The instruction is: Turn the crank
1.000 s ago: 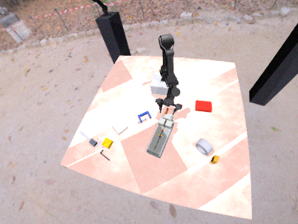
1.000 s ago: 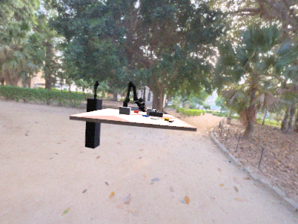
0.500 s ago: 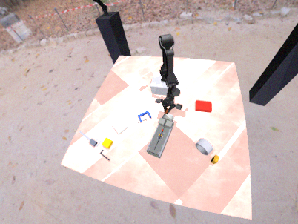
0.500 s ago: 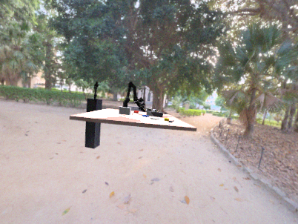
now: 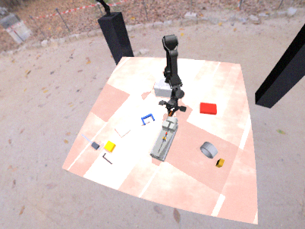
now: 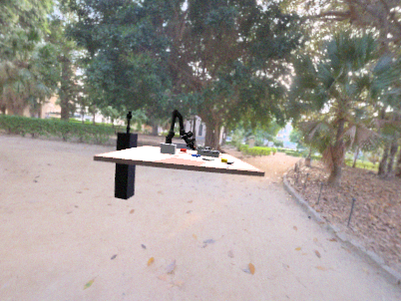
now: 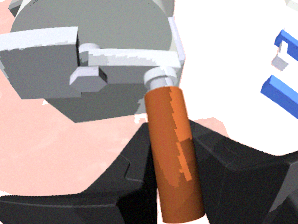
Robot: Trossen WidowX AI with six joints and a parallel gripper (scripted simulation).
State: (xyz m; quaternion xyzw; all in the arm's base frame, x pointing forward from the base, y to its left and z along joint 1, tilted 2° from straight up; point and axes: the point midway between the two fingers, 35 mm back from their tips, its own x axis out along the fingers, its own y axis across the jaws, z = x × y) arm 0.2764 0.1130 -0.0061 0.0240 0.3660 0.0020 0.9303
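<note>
The grey machine (image 5: 158,150) (image 6: 208,151) stands on the table, its long slide bed pointing away from the arm. A small red spot, apparently the pointer (image 5: 166,133), shows on the slide near a brass-coloured spot (image 5: 164,139); their exact levels are too small to read. In the wrist view the light grey crank arm (image 7: 130,58) reaches right from its hub to the orange handle (image 7: 172,150) (image 5: 170,113). My gripper (image 7: 164,127) (image 5: 171,111) is shut on this handle, one black finger on each side. The pointer and zero marks are outside the wrist view.
A blue bracket (image 5: 148,116) (image 7: 284,95) lies left of the machine. A red block (image 5: 208,108), a grey ring (image 5: 209,150) and a small yellow-black piece (image 5: 220,163) lie right. A yellow block (image 5: 110,146) and black hex key (image 5: 108,158) lie far left. A light grey box (image 5: 161,89) stands beside the arm.
</note>
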